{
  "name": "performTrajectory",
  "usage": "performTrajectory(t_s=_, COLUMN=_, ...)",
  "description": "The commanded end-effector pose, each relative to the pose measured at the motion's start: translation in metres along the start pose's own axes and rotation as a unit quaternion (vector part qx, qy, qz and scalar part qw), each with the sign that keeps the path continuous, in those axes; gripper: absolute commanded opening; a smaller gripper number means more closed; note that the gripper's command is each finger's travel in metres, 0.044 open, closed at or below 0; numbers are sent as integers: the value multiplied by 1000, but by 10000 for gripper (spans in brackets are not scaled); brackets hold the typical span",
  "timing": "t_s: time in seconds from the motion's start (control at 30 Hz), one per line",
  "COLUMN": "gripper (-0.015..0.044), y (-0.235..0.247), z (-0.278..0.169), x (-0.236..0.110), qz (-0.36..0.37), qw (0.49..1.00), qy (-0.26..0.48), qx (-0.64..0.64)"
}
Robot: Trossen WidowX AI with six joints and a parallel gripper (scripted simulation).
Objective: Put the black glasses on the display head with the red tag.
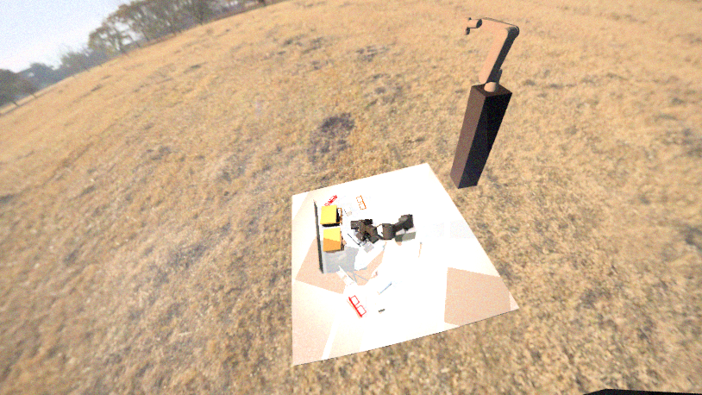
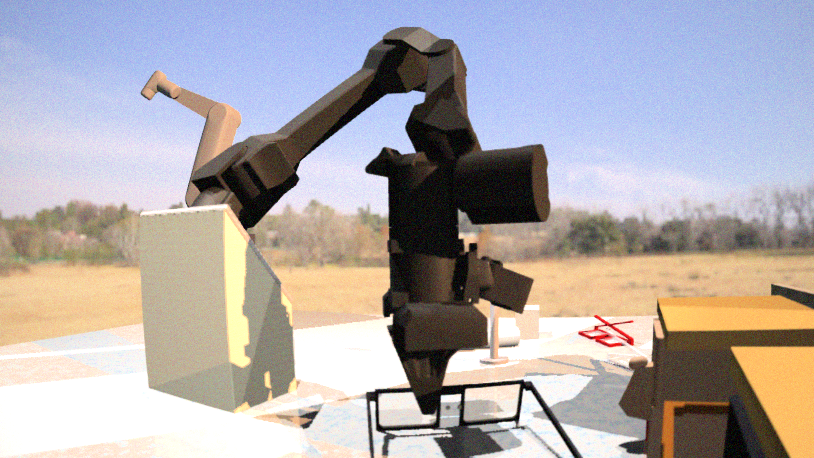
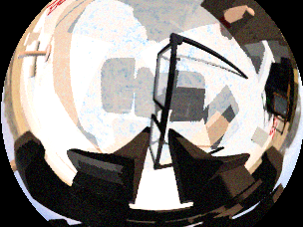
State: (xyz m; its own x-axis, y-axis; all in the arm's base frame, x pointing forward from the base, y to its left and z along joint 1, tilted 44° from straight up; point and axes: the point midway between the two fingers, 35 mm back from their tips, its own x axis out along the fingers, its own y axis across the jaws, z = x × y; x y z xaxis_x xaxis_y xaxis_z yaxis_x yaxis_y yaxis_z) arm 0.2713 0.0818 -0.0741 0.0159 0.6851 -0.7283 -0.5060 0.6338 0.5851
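Note:
The black glasses (image 2: pixel 483 386) (image 3: pixel 165 96) stand low over the table, lenses upright, with the temples reaching toward the exterior camera. My gripper (image 2: pixel 428 407) (image 3: pixel 158 131) (image 1: pixel 366 230) points straight down at the bridge. Its fingers stand a little apart on either side of the thin frame and do not press on it. Two blocky display heads stand to one side, one with a yellow top (image 1: pixel 329 214) (image 2: pixel 734 319) and one with an orange top (image 1: pixel 332 238) (image 2: pixel 774 387). I cannot make out which one carries the red tag.
A pale green and yellow block (image 2: pixel 193 307) stands by the arm's base. Red glasses (image 2: pixel 604 333) (image 1: pixel 356 303) and orange glasses (image 1: pixel 360 202) lie on the table. A thin post (image 2: pixel 494 336) stands behind the gripper. A dark pillar (image 1: pixel 479 132) stands beyond the table.

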Motion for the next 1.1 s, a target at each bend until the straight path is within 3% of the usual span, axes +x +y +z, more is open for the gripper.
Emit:
performTrajectory(t_s=0.0, gripper=108, y=-2, z=0, x=-2, qz=0, qw=1000, qy=0, qx=0)
performTrajectory(t_s=0.47, gripper=108, y=-10, z=-1, x=-8, qz=2, qw=1000, qy=1, qx=1)
performTrajectory(t_s=0.7, gripper=108, y=0, z=-1, x=-54, qz=1, qw=1000, qy=1, qx=1)
performTrajectory(t_s=0.87, gripper=108, y=1, z=-1, x=-56, qz=1, qw=1000, qy=1, qx=1)
performTrajectory(t_s=0.97, gripper=186, y=-2, z=1, x=-50, qz=1, qw=1000, qy=-3, qx=3)
performTrajectory(t_s=1.07, gripper=200, y=-2, z=1, x=-50, qz=1, qw=1000, qy=-3, qx=3)
